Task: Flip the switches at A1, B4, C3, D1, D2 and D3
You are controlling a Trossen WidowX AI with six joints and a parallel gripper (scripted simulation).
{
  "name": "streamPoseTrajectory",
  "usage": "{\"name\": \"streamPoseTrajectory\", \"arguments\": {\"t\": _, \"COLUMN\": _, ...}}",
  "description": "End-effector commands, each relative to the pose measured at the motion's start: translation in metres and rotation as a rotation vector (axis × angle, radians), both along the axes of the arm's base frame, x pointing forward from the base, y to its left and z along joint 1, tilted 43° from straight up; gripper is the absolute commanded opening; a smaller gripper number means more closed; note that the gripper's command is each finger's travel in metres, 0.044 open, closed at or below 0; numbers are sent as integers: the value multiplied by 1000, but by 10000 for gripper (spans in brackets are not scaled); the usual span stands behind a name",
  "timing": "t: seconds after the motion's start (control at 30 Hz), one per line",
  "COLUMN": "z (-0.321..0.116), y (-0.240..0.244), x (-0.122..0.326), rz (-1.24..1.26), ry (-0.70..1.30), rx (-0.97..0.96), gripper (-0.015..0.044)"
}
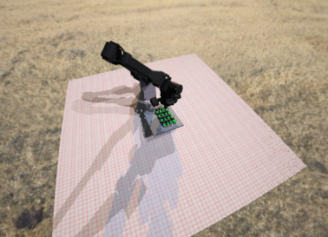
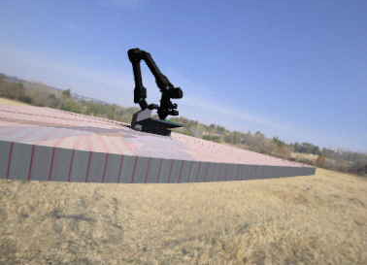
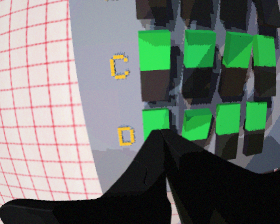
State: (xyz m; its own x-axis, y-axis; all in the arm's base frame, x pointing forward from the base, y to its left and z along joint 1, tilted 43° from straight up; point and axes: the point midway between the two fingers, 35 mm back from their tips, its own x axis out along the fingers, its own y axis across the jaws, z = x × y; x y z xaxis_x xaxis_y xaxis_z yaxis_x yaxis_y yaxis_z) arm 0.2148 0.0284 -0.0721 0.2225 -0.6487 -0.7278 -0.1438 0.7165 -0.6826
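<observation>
Where red-gridded worktop (image 1: pixel 243 164) (image 2: pixel 233 156) (image 3: pixel 31 100) meets dry grassland (image 1: pixel 282 77) (image 2: pixel 194 222), yellow "C" (image 3: pixel 119 67) and "D" (image 3: pixel 126 136) on grey panel (image 1: pixel 178 125) (image 2: pixel 167 123) (image 3: pixel 98 100), claw (image 1: pixel 161 105) (image 2: pixel 163 117) (image 3: pixel 159 137) closed, empty.

bright daylight, long soft-edged shadows across the pink-checked desk (image 1: pixel 226 164) (image 2: pixel 233 151) (image 3: pixel 31 100), toward its near left corner, top view's distant grass slightly blurred

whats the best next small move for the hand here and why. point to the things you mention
Probably ease the closed hand (image 1: pixel 167 104) (image 2: pixel 164 116) (image 3: pixel 159 137) straight up a little: in the wrist view its tips overlap the lower part of the row D switch nearest the printed D (image 3: pixel 126 136), hiding how that switch sits.
</observation>
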Motion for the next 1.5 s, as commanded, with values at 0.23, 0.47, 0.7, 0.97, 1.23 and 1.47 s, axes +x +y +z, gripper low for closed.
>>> {"name": "streamPoseTrajectory", "arguments": {"t": 0.23, "z": 43, "y": 41, "x": -14, "rz": 24, "ry": -27, "rx": 14, "gripper": 0}}
{"name": "streamPoseTrajectory", "arguments": {"t": 0.47, "z": 58, "y": 25, "x": -11, "rz": 25, "ry": -27, "rx": 12, "gripper": 0}}
{"name": "streamPoseTrajectory", "arguments": {"t": 0.7, "z": 33, "y": 2, "x": -1, "rz": 7, "ry": -10, "rx": 7, "gripper": 0}}
{"name": "streamPoseTrajectory", "arguments": {"t": 0.97, "z": 27, "y": -4, "x": 2, "rz": 7, "ry": -10, "rx": 6, "gripper": 0}}
{"name": "streamPoseTrajectory", "arguments": {"t": 1.23, "z": 22, "y": -8, "x": 3, "rz": 7, "ry": -10, "rx": 6, "gripper": 0}}
{"name": "streamPoseTrajectory", "arguments": {"t": 1.47, "z": 15, "y": -13, "x": 6, "rz": 7, "ry": -10, "rx": 6, "gripper": 0}}
